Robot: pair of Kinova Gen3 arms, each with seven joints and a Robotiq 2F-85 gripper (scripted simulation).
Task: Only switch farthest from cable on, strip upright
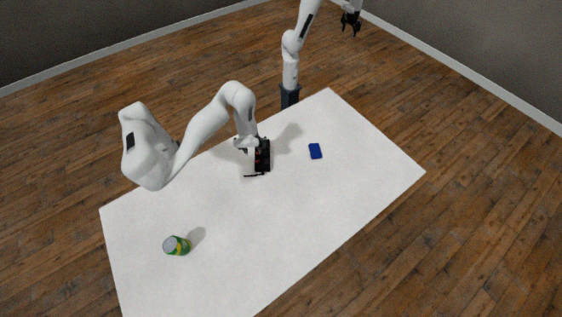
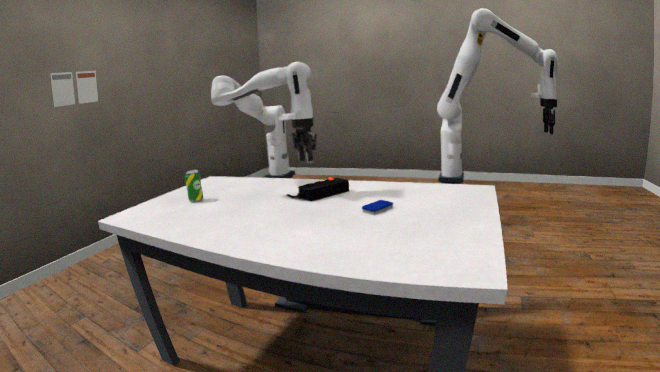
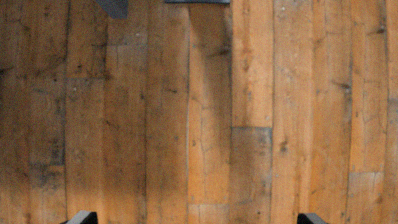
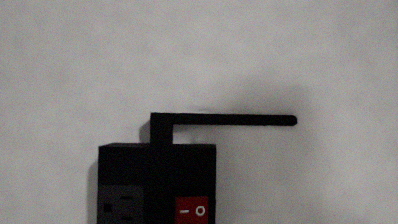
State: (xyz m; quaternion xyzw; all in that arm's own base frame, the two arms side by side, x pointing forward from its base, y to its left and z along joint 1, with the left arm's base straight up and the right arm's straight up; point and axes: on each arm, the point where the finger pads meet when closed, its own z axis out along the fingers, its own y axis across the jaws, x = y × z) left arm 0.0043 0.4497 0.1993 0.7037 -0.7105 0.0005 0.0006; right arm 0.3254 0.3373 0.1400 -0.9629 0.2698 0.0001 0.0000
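The black power strip (image 1: 265, 158) (image 2: 324, 189) (image 4: 157, 167) lies right way up on the table, its switches facing up. Its cable (image 1: 253, 175) (image 4: 235, 119) leaves one short end and bends sideways. The red switch nearest the cable (image 4: 192, 210) looks dull and unlit in the right wrist view. In the exterior view, a switch toward the far end (image 2: 331, 179) glows bright orange-red; the others are dull or hidden. My right gripper (image 2: 306, 159) is part open and empty, above the strip, not touching it. My left gripper (image 1: 349, 32) (image 2: 548, 132) (image 3: 196, 218) is open and empty, away from the table.
A blue flat block (image 1: 315, 151) (image 2: 377, 206) lies on the white table (image 1: 264, 239) (image 2: 280, 235), beyond the strip's side. A green and yellow can (image 1: 178, 246) (image 2: 194, 186) stands upright, well off on the strip's cable side.
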